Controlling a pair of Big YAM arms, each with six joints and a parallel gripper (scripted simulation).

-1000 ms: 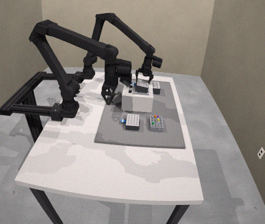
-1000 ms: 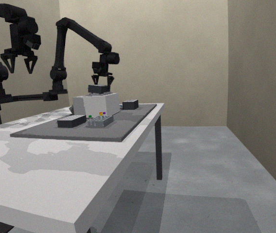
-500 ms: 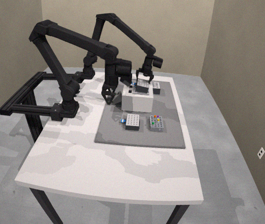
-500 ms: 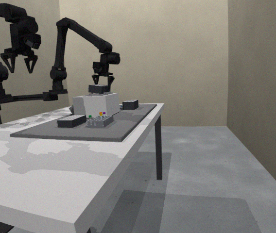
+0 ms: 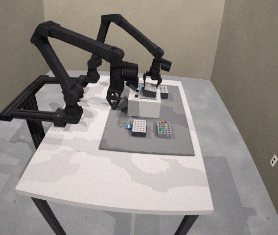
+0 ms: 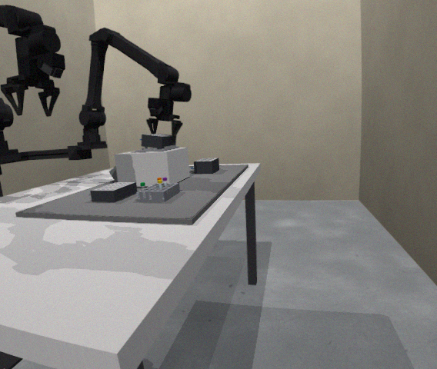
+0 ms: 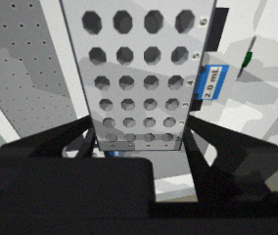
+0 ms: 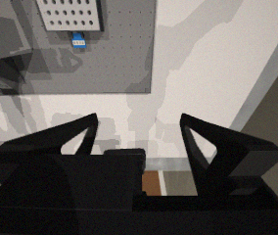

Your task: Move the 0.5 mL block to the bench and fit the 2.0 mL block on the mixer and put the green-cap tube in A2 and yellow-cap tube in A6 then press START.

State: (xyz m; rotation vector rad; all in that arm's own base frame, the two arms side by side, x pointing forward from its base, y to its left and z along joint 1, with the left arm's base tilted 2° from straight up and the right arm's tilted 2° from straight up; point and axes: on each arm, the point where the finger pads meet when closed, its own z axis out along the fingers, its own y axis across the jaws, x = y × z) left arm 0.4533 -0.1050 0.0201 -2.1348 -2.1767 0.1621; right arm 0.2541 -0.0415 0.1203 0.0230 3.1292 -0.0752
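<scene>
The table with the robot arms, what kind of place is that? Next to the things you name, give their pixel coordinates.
Probably a science lab: a white machine [image 5: 144,109] [image 6: 147,168] and a rack of tiny tubes with colored caps [image 5: 163,132] [image 6: 158,193] share the table with two robot arms.

2.0 mL — blue lever [image 7: 211,82] (numbers beside)

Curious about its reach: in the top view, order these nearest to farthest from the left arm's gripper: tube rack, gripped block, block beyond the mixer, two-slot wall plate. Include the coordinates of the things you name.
1. Gripped block [image 5: 150,92] [image 6: 157,141] [image 7: 139,69]: between its fingers.
2. Block beyond the mixer [image 5: 163,95] [image 6: 205,165]: close, picture right.
3. Tube rack [image 5: 163,134] [image 6: 151,195]: towards the camera.
4. Wall plate [image 5: 273,164]: far right.
</scene>
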